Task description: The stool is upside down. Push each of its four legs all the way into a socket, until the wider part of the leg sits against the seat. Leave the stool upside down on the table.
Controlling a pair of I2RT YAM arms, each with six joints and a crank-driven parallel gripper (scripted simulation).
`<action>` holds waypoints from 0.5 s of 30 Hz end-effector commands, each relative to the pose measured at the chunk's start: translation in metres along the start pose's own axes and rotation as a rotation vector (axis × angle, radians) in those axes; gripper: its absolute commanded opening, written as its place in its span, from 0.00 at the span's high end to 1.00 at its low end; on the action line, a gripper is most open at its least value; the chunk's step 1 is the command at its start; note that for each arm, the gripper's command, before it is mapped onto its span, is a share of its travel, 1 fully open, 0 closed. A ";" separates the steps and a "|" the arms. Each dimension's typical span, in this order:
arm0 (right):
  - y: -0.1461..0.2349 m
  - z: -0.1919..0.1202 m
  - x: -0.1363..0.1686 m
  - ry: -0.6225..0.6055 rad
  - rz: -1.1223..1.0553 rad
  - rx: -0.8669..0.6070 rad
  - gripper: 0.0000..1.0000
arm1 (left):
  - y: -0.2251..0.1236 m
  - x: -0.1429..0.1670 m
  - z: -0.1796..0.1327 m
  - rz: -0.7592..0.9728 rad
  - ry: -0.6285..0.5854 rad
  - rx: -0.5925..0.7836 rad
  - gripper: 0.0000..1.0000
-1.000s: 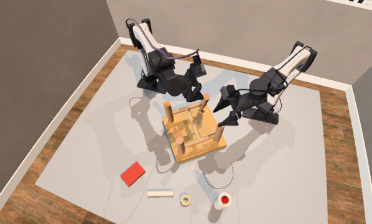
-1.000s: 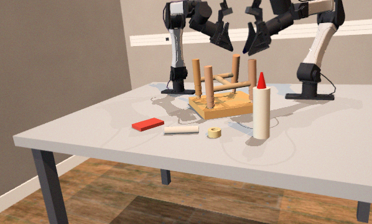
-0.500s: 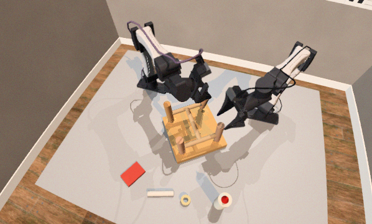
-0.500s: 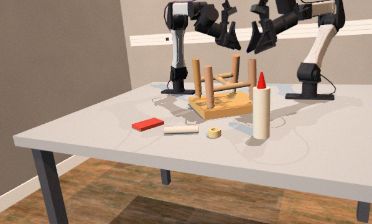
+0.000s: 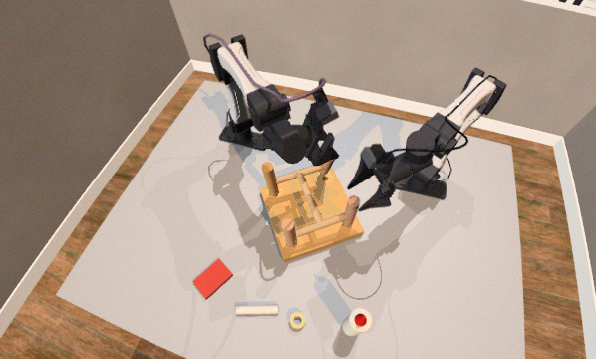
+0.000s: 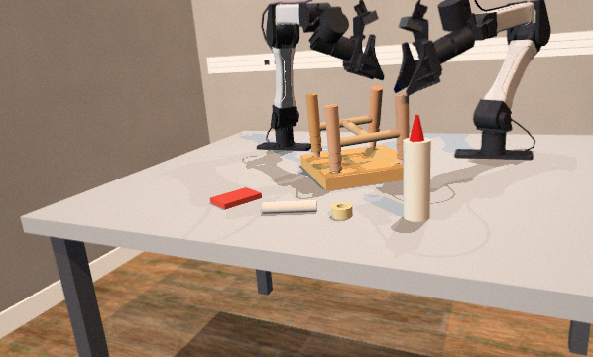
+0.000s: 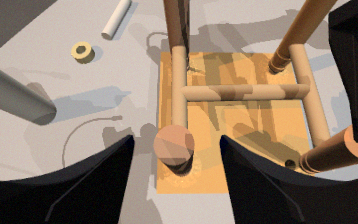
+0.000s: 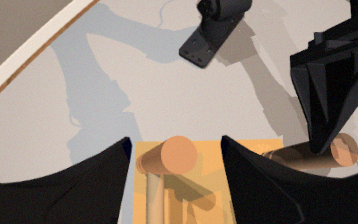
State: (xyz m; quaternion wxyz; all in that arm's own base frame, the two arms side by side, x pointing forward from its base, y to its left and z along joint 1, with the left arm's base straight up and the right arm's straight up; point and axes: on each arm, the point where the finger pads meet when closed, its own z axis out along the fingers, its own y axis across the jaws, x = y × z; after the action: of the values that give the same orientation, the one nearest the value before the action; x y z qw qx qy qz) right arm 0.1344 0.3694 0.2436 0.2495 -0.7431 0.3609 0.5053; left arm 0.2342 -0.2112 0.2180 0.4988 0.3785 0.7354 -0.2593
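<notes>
Brown plank floor (image 5: 547, 239) (image 6: 296, 317) and plain taupe walls (image 5: 378, 60) (image 6: 128, 74) surround a pale grey tabletop (image 5: 144, 224) (image 6: 153, 245) (image 8: 180, 100). Left to right from above: red rectangular block (image 5: 212, 278) (image 6: 236, 198) laid flat; right gripper (image 5: 328, 160) (image 6: 381, 77) (image 8: 176, 140) held over stool, fingers apart; orange-tan wooden stool (image 5: 323, 247) (image 6: 366, 179) (image 7: 205, 175) upside down on tabletop; left gripper (image 5: 354, 199) (image 6: 403, 92) (image 7: 176, 140) near leg top, fingers apart.
</notes>
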 end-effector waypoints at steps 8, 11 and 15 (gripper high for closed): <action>-0.003 0.003 -0.001 -0.006 -0.016 -0.006 0.26 | 0.003 0.003 0.001 0.022 -0.053 -0.023 0.26; -0.003 0.003 -0.001 -0.006 -0.016 -0.006 0.26 | 0.003 0.005 0.002 0.020 -0.051 -0.021 0.26; -0.003 0.003 -0.001 -0.006 -0.016 -0.006 0.26 | 0.006 0.023 0.014 0.000 -0.003 -0.018 0.26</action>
State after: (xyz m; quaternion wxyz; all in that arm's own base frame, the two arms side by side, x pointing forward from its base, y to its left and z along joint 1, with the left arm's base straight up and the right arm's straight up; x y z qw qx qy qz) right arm 0.1344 0.3694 0.2436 0.2495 -0.7431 0.3609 0.5053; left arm 0.2345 -0.2111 0.2000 0.4991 0.3781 0.7355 -0.2587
